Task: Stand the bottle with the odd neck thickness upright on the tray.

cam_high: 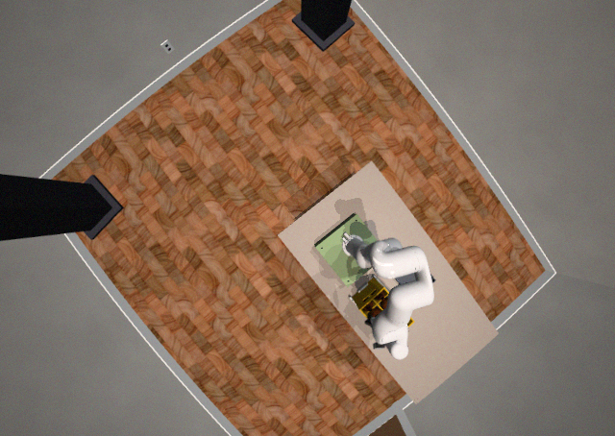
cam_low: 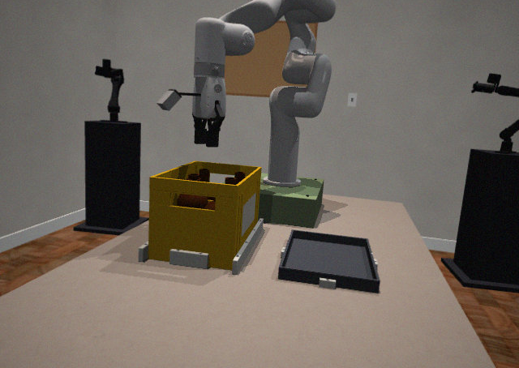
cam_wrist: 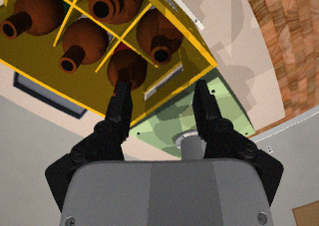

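Note:
The yellow crate [cam_high: 363,297] [cam_low: 192,230] [cam_wrist: 75,89] stands level on the table. Several brown bottles stand in its cells. In the wrist view one bottle [cam_wrist: 32,12] is at the left, one bottle [cam_wrist: 86,39] is nearer the middle, and others are at the top and right. The near bottle [cam_wrist: 127,69] has its neck partly hidden behind the left finger. Neck widths are too close to compare here. My gripper [cam_low: 206,143] [cam_wrist: 161,92] is open and empty, above the crate's rim. The dark tray [cam_low: 328,255] [cam_wrist: 47,97] lies flat beside the crate, with no bottle on it.
Grey blocks [cam_low: 188,258] stand against the crate's base, and small clips [cam_low: 327,283] edge the tray. The green robot base [cam_low: 289,207] [cam_wrist: 224,104] is behind the crate. Yellow dividers [cam_wrist: 121,39] separate the cells.

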`<state>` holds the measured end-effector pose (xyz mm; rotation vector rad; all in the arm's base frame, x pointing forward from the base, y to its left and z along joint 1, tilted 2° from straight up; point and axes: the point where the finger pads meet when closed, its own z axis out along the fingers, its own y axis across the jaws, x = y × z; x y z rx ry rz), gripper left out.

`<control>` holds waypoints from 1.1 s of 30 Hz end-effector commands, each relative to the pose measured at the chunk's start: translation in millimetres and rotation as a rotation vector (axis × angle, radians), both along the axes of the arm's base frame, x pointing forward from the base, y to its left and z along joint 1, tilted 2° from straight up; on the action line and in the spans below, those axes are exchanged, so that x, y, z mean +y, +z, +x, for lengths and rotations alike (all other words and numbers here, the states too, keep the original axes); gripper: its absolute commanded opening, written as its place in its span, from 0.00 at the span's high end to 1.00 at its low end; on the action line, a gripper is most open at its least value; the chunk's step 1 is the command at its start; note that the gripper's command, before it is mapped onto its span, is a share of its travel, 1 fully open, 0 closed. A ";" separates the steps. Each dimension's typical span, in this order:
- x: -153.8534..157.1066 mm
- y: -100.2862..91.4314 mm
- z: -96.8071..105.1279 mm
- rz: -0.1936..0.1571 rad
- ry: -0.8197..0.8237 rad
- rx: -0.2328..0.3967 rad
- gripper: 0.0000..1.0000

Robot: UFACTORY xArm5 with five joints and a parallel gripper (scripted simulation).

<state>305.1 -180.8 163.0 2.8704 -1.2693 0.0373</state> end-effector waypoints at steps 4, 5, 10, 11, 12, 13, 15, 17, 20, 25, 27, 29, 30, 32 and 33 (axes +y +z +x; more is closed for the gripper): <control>-0.6 1.3 0.9 -0.002 0.000 -0.003 0.35; -0.6 1.3 0.9 -0.002 0.000 -0.003 0.35; -0.6 1.3 0.9 -0.002 0.000 -0.003 0.35; -0.6 1.3 0.9 -0.002 0.000 -0.003 0.35; -0.6 1.3 0.9 -0.002 0.000 -0.003 0.35; -0.6 1.3 0.9 -0.002 0.000 -0.003 0.35; -0.6 1.3 0.9 -0.002 0.000 -0.003 0.35; -0.6 1.2 0.9 -0.002 0.000 -0.003 0.35; -0.6 1.0 0.9 -0.002 0.000 -0.003 0.35; -0.5 -0.3 1.0 -0.002 0.000 -0.003 0.35; -0.5 -1.4 1.0 -0.002 0.000 -0.003 0.35; -0.4 -2.6 1.1 -0.002 0.000 -0.003 0.35; -0.4 -3.4 1.1 -0.002 0.000 -0.003 0.35; -0.4 -3.4 1.1 -0.002 0.000 -0.003 0.35; -0.3 -4.2 1.1 -0.002 0.000 -0.003 0.35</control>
